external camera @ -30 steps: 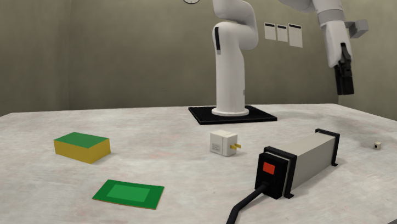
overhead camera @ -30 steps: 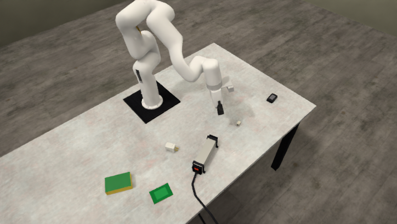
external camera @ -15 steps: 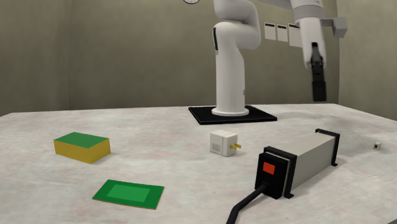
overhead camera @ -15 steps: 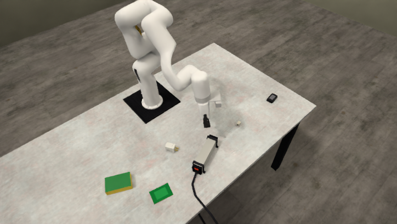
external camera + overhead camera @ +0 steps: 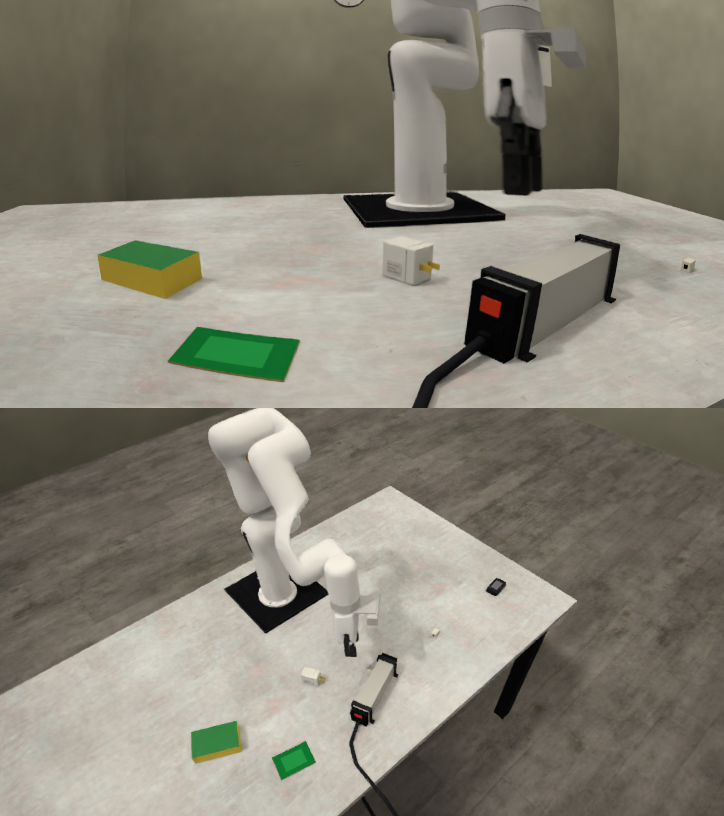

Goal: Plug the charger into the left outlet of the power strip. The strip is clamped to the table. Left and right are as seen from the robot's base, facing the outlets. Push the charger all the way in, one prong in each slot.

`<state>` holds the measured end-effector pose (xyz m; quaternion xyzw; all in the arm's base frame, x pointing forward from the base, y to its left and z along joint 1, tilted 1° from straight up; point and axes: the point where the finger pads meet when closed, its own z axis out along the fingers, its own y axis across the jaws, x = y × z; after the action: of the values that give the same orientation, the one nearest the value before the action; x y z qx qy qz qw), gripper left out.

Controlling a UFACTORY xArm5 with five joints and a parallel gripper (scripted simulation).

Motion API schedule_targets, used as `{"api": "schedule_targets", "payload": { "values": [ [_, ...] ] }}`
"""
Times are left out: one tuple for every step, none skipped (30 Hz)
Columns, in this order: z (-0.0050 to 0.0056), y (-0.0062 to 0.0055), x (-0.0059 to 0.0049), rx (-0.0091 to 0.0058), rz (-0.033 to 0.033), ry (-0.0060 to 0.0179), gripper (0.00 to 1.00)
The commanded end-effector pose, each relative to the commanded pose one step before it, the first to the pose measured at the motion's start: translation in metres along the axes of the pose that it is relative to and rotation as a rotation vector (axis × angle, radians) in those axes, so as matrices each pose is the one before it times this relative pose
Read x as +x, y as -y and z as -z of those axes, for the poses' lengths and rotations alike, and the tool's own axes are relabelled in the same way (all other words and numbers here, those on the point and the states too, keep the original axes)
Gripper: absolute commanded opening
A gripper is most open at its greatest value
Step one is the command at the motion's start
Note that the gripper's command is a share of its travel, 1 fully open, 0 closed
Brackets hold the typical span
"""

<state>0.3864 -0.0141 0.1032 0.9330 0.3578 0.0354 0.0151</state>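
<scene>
The white charger (image 5: 311,675) (image 5: 407,261) lies on its side on the table, its two brass prongs pointing toward the power strip. The grey power strip (image 5: 377,684) (image 5: 562,283) has black end clamps and a red switch at the end where the cable leaves. Its outlets do not show in either view. My gripper (image 5: 349,650) (image 5: 520,187) points down, partly open and empty. It hangs above the table between the charger and the far end of the strip, touching neither.
A green and yellow sponge (image 5: 215,739) (image 5: 149,266) and a flat green card (image 5: 293,759) (image 5: 234,352) lie near the front edge. A tiny cube (image 5: 435,631) (image 5: 688,264) and a small black device (image 5: 496,586) lie to the right. The black cable (image 5: 357,757) (image 5: 445,369) runs off the table edge.
</scene>
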Motion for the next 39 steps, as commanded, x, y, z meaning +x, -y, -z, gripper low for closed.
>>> {"api": "schedule_targets", "payload": {
  "values": [
    [-0.00145,-0.01488,-0.02218,0.00580,-0.04185,0.01263,0.53],
    [-0.00053,-0.00235,-0.00425,0.00175,-0.00800,0.00277,0.53],
    [-0.00052,-0.00227,-0.00415,0.00174,-0.00782,0.00267,0.53],
    [-0.00051,-0.00219,-0.00405,0.00174,-0.00764,0.00258,0.53],
    [-0.00050,-0.00211,-0.00395,0.00173,-0.00745,0.00248,0.53],
    [-0.00049,-0.00204,-0.00384,0.00172,-0.00726,0.00239,0.53],
    [0.00000,0.00000,0.00000,0.00000,0.00000,0.00000,0.53],
    [0.00000,0.00000,0.00000,0.00000,0.00000,0.00000,0.53],
    [-0.00048,-0.00196,-0.00374,0.00170,-0.00707,0.00230,0.53],
    [-0.00047,-0.00189,-0.00363,0.00168,-0.00688,0.00221,0.53],
    [-0.00045,-0.00181,-0.00353,0.00166,-0.00668,0.00212,0.53],
    [-0.00044,-0.00174,-0.00342,0.00164,-0.00649,0.00203,0.53],
    [-0.00043,-0.00167,-0.00332,0.00161,-0.00629,0.00194,0.53],
    [-0.00042,-0.00160,-0.00321,0.00158,-0.00609,0.00186,0.53],
    [-0.00040,-0.00153,-0.00310,0.00155,-0.00589,0.00178,0.53],
    [-0.00039,-0.00147,-0.00300,0.00151,-0.00569,0.00170,0.53],
    [-0.00038,-0.00140,-0.00289,0.00148,-0.00549,0.00162,0.53],
    [-0.00036,-0.00134,-0.00278,0.00144,-0.00529,0.00154,0.53],
    [-0.00035,-0.00128,-0.00267,0.00140,-0.00509,0.00147,0.53],
    [-0.00034,-0.00122,-0.00257,0.00136,-0.00489,0.00140,0.53],
    [-0.00032,-0.00116,-0.00246,0.00131,-0.00469,0.00133,0.53],
    [-0.00031,-0.00110,-0.00235,0.00127,-0.00449,0.00126,0.53],
    [-0.00030,-0.00104,-0.00225,0.00122,-0.00429,0.00119,0.53],
    [0.00000,0.00000,0.00000,0.00000,0.00000,0.00000,0.53],
    [0.00000,0.00000,0.00000,0.00000,0.00000,0.00000,0.53],
    [-0.00028,-0.00099,-0.00214,0.00118,-0.00409,0.00112,0.53],
    [-0.00027,-0.00093,-0.00204,0.00113,-0.00389,0.00106,0.53],
    [-0.00026,-0.00088,-0.00194,0.00108,-0.00370,0.00100,0.53],
    [-0.00024,-0.00083,-0.00183,0.00103,-0.00351,0.00094,0.53],
    [-0.00023,-0.00078,-0.00173,0.00098,-0.00332,0.00088,0.53],
    [-0.00022,-0.00073,-0.00163,0.00093,-0.00313,0.00082,0.53],
    [-0.00021,-0.00068,-0.00154,0.00088,-0.00294,0.00077,0.53],
    [-0.00019,-0.00064,-0.00144,0.00083,-0.00276,0.00072,0.53],
    [-0.00018,-0.00059,-0.00135,0.00078,-0.00258,0.00067,0.53],
    [-0.00017,-0.00055,-0.00125,0.00073,-0.00240,0.00062,0.53],
    [-0.00016,-0.00051,-0.00116,0.00068,-0.00223,0.00057,0.53],
    [-0.00014,-0.00047,-0.00107,0.00063,-0.00206,0.00052,0.53],
    [-0.00013,-0.00043,-0.00099,0.00058,-0.00190,0.00048,0.53],
    [-0.00012,-0.00039,-0.00091,0.00053,-0.00174,0.00044,0.53]
  ]
}}
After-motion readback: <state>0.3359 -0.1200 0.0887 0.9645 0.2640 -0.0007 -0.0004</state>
